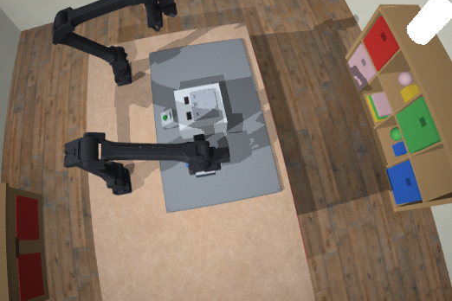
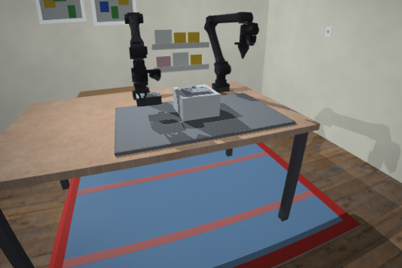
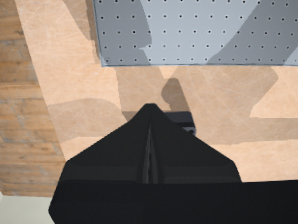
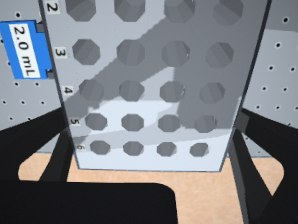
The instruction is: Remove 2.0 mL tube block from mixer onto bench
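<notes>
"Grey, many-holed 2.0 mL block [image 1: 205, 174] [image 2: 149, 99] [image 4: 150, 107] off?"

"Yep, six o'clock of white boxy mixer [image 1: 222, 102] [image 2: 200, 106] (top view); black right claw [image 1: 204, 167] [image 2: 142, 95] [image 4: 154, 118] grips it, spread wide. Black left claw [image 1: 157, 28] [image 2: 242, 56] [image 3: 150, 107] closed, empty."

"Left?"

"Stand on tabletop, release; contact unclear."

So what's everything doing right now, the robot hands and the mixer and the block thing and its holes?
Left gripper: shut, holding nothing.
Right gripper: closed on the block.
2.0 mL tube block: off the mixer, held in the air.
Block's holes: no tubes in those showing.
Mixer: standing on the grey board; running or not, can't tell.
Green button: pressed or not, can't tell.
</notes>
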Controlling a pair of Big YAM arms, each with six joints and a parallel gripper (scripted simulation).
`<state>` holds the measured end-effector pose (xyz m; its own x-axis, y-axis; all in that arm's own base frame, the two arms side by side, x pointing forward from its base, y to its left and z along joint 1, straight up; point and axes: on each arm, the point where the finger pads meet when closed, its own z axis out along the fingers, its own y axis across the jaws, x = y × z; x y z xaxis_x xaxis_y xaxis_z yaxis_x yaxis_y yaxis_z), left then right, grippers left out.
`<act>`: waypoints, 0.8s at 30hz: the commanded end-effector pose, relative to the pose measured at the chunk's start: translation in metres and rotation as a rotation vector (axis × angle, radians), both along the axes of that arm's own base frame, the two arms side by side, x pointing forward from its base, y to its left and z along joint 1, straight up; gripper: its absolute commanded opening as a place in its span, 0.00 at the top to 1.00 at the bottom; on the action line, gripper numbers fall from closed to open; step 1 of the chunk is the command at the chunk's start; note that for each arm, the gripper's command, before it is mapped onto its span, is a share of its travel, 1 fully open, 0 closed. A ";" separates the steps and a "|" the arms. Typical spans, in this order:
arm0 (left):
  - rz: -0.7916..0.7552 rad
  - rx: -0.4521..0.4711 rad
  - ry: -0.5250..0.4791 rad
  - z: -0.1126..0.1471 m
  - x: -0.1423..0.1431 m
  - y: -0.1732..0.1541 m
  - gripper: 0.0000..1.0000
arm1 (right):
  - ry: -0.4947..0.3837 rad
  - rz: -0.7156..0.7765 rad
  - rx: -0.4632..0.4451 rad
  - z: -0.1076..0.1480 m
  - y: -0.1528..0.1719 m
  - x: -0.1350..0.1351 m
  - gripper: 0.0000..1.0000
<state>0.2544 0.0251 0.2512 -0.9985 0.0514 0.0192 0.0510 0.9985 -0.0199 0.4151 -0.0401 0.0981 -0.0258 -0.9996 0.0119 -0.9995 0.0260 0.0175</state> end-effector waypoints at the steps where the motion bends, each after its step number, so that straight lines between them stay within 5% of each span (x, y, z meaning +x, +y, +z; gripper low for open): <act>1: -0.002 0.001 -0.020 0.003 0.006 0.001 1.00 | -0.076 0.009 0.000 0.027 0.004 0.016 1.00; 11: -0.002 0.004 -0.052 0.015 0.013 0.002 1.00 | -0.100 0.010 -0.003 0.046 0.008 0.023 1.00; 24: -0.003 0.007 -0.081 0.026 0.019 0.002 1.00 | -0.039 0.006 0.001 -0.007 0.002 0.009 1.00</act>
<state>0.2544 0.0251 0.2511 -0.9985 0.0514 0.0193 0.0510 0.9985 -0.0199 0.4227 -0.0351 0.0906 -0.0155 -0.9998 0.0133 -0.9998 0.0154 -0.0080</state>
